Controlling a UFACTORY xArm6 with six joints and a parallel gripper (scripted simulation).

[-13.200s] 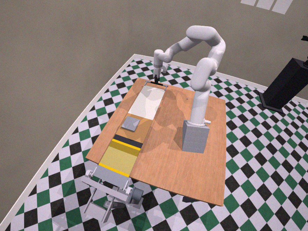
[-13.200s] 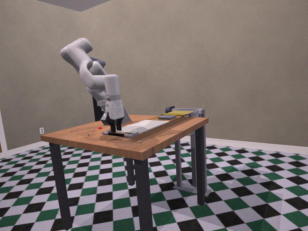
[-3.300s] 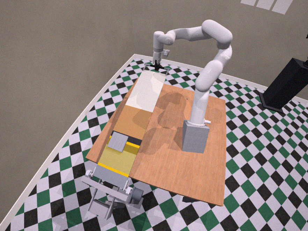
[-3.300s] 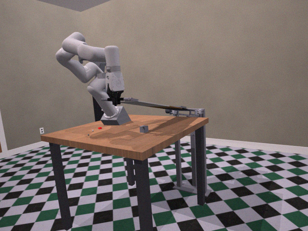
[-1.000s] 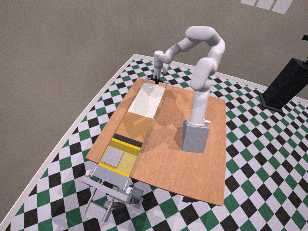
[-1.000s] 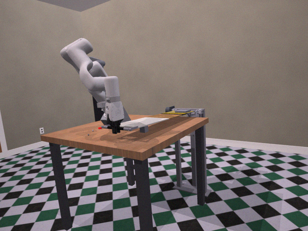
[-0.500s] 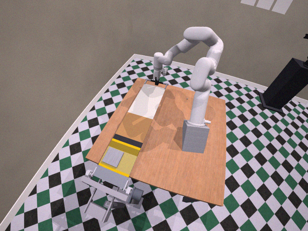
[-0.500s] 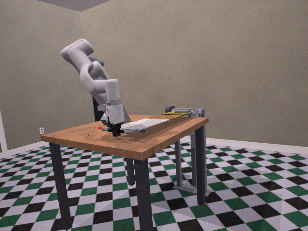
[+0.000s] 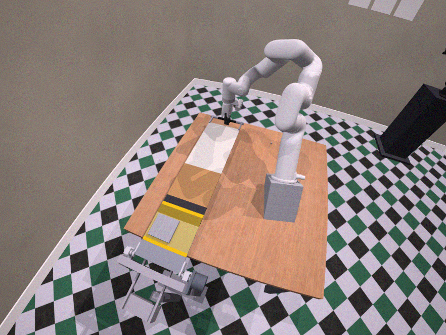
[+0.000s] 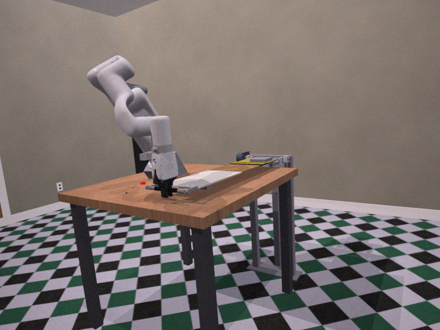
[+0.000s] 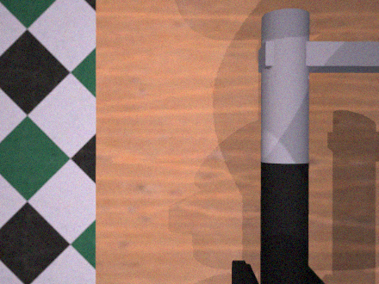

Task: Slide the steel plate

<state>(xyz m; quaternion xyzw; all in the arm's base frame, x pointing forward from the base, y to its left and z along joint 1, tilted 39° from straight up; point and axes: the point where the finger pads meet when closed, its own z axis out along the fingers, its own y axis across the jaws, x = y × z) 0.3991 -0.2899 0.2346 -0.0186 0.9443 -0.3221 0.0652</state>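
The long tray (image 9: 194,173) lies low along the table's left side, nearly level with the table top. The grey steel plate (image 9: 164,229) lies flat in the tinted yellow band (image 9: 172,231), between the two solid yellow lines (image 9: 181,209) and clear of both. My gripper (image 9: 226,119) is shut on the tray's handle bar (image 11: 285,90) at the far end, just above the table; it also shows in the exterior view (image 10: 165,190). In the wrist view the grey bar runs upward from the black finger (image 11: 284,219).
The tray's pivot stand (image 9: 165,277) sits off the table's near edge. The arm's grey base (image 9: 282,196) stands at mid table. Small red and grey bits (image 10: 141,183) lie near the gripper. A black stand (image 9: 414,122) is at the right.
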